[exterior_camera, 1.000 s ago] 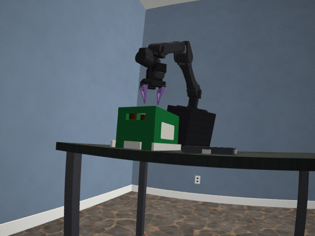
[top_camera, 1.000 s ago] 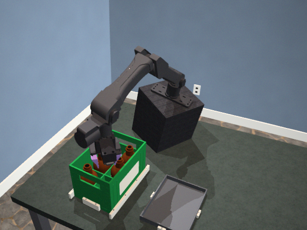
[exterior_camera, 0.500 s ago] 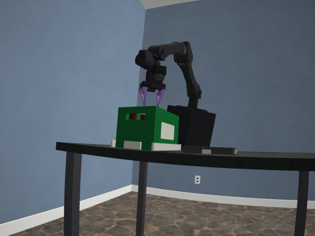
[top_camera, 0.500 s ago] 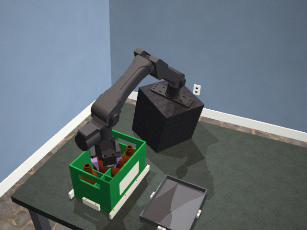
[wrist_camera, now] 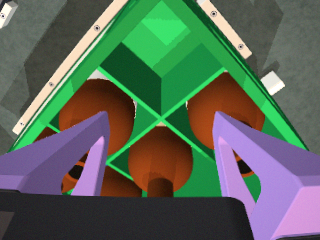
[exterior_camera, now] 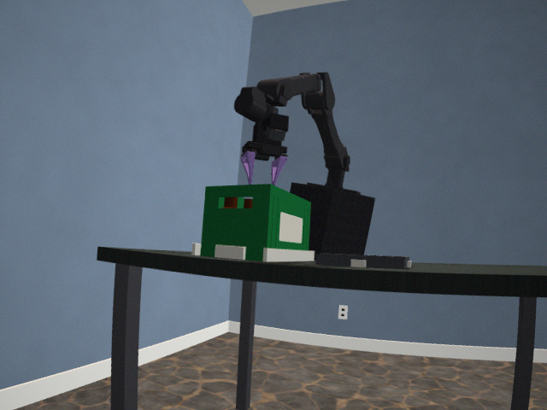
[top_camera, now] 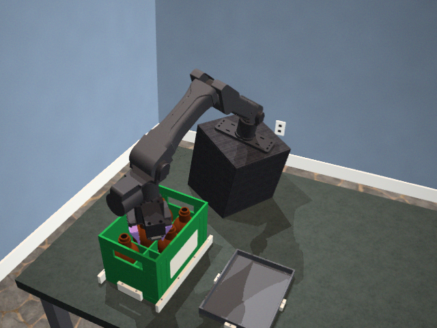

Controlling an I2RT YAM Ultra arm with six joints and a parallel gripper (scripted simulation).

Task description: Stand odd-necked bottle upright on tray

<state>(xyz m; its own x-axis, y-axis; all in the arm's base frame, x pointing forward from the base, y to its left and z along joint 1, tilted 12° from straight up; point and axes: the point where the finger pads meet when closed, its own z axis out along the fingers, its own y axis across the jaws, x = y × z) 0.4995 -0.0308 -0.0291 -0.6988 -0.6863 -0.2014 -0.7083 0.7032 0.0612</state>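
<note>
Gripper (top_camera: 149, 233) (exterior_camera: 262, 183) (wrist_camera: 161, 121): my fingers stand apart; nothing clamped
Bottle (wrist_camera: 160, 157): centre it between fingers; descend straight, sparing neighbours

From my seat far away, I brought the gripper (top_camera: 151, 241) (exterior_camera: 262, 183) (wrist_camera: 161, 121) down a little, so its tips got closer to the green crate (top_camera: 123, 273) (exterior_camera: 233, 229) (wrist_camera: 162, 30) than before.
</note>
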